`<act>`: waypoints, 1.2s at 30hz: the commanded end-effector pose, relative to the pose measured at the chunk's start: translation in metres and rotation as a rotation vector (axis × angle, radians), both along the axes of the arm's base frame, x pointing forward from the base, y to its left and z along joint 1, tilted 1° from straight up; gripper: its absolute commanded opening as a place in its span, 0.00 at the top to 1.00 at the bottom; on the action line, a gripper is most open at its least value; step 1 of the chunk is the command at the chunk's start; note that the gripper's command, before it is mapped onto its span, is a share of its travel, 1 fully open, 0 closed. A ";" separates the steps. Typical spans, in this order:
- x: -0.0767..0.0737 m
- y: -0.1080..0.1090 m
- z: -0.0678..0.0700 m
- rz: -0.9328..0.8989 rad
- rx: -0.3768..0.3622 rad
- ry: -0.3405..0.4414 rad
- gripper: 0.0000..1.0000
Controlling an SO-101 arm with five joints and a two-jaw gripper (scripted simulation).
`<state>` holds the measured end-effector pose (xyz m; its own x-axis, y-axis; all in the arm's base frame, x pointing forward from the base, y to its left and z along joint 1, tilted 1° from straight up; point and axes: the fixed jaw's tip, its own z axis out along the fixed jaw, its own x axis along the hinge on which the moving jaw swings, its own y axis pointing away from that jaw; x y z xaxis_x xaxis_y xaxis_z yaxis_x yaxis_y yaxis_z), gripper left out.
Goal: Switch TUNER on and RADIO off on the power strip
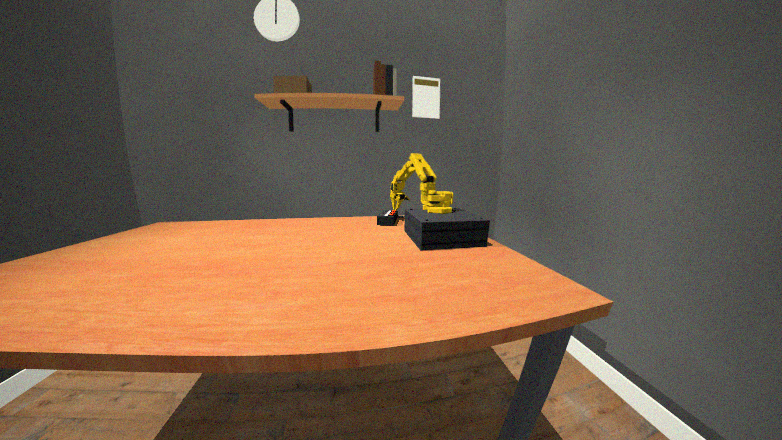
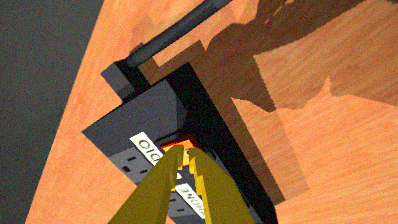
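Wrist: dark power strip [image 2: 150, 117], lit switch [image 2: 176, 145] (orange)

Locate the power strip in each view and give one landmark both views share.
Exterior: the power strip is small, at the table's far edge, just left of the black base.
Wrist: it fills the lower centre, cord running to the upper right.
Shared landmark: the shut yellow gripper on its lit orange switch.

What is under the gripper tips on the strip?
The shut gripper sits over a glowing orange-red switch on the power strip; the switch's lower part and the labels are partly covered.
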<state>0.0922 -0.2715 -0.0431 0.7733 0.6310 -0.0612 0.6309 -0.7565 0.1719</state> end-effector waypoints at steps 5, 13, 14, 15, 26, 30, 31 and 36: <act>-0.019 0.033 -0.047 -0.035 0.183 0.062 1.00; -0.020 0.037 -0.050 -0.035 0.183 0.062 1.00; -0.020 0.037 -0.050 -0.035 0.183 0.062 1.00; -0.020 0.037 -0.050 -0.036 0.183 0.062 1.00; -0.017 0.029 -0.041 -0.032 0.183 0.063 1.00; -0.013 0.021 -0.029 -0.027 0.183 0.063 1.00; -0.012 0.019 -0.025 -0.026 0.183 0.063 1.00; -0.010 0.013 -0.014 -0.022 0.182 0.064 1.00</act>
